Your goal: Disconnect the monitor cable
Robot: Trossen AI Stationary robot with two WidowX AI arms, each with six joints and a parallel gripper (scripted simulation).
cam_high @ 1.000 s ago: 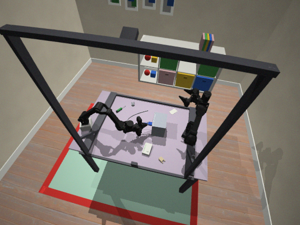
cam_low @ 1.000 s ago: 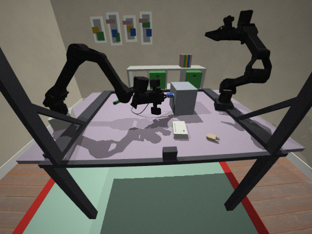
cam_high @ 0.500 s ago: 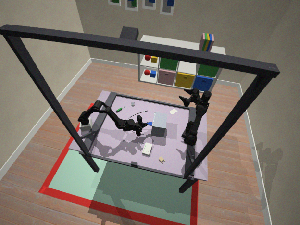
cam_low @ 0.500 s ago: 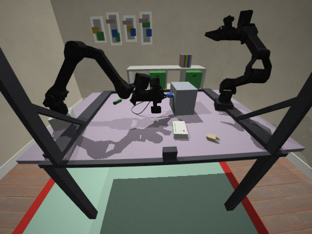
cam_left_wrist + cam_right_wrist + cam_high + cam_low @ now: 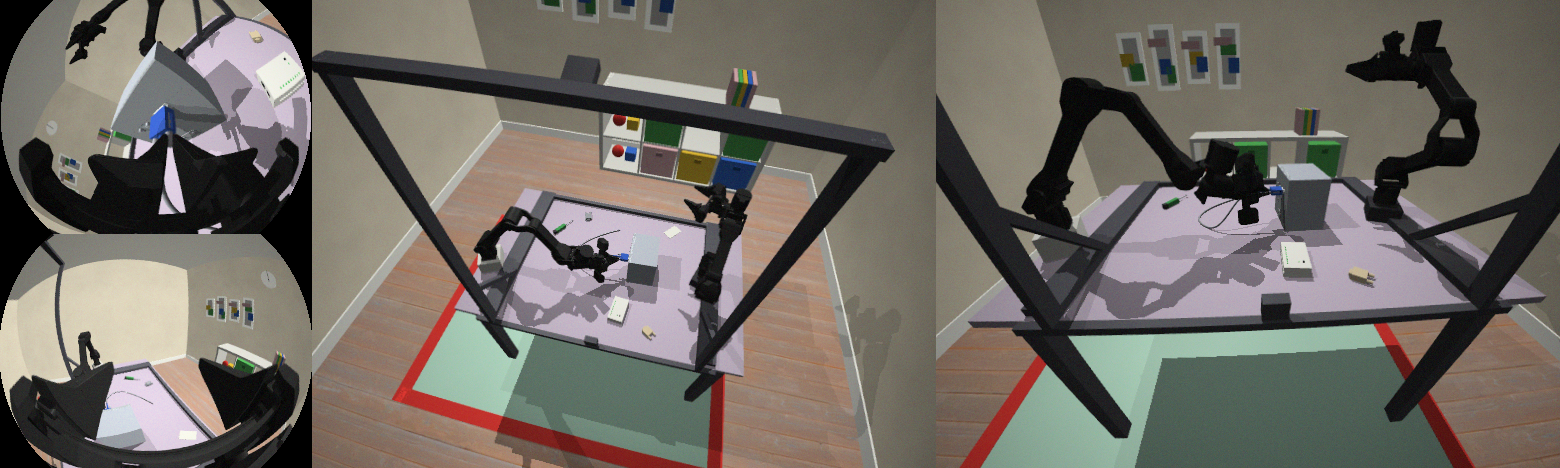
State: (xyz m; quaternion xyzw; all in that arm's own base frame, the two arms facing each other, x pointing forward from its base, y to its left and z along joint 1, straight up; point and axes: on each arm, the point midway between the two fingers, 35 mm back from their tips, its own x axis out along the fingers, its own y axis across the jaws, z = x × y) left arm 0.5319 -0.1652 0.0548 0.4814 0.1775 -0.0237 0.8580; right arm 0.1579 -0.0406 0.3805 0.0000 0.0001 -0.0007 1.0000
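Behind the lilac table (image 5: pixel 574 322) (image 5: pixel 1218 297), a white shelf unit (image 5: pixel 601 146) (image 5: pixel 1268 135) is standing against the wall, with coloured books (image 5: pixel 741 88) (image 5: pixel 1306 121) resting on top. I'm using the grey box (image 5: pixel 643 256) (image 5: pixel 1303 196) (image 5: pixel 167 90) (image 5: pixel 120 426) on the table as my landmark. The blue plug (image 5: pixel 624 256) (image 5: pixel 1276 190) (image 5: pixel 162 122) is sitting at its panel facing the left arm, pointing toward the port, and its dark cable (image 5: pixel 599 236) (image 5: pixel 1199 216) is looping over the table on that same side. The left gripper (image 5: pixel 617 258) (image 5: pixel 1267 192) (image 5: pixel 169 138) is reaching in beside that panel, its claw clamping a small grey piece at the plug's rear; I cannot tell whether that is a thumbscrew or the cable's end. The right gripper (image 5: pixel 690 193) (image 5: pixel 1348 69) (image 5: pixel 157 364) is hanging in the air, well apart from the box and higher than it, its claw spreading wide around nothing. A green screwdriver (image 5: pixel 559 228) (image 5: pixel 1171 203) (image 5: pixel 129 378) is lying beyond the plug, on the left arm's side of the box. A white device (image 5: pixel 618 309) (image 5: pixel 1295 258) (image 5: pixel 281 77) and a tan connector (image 5: pixel 648 331) (image 5: pixel 1360 275) (image 5: pixel 255 36) are lying between the box and the front edge.
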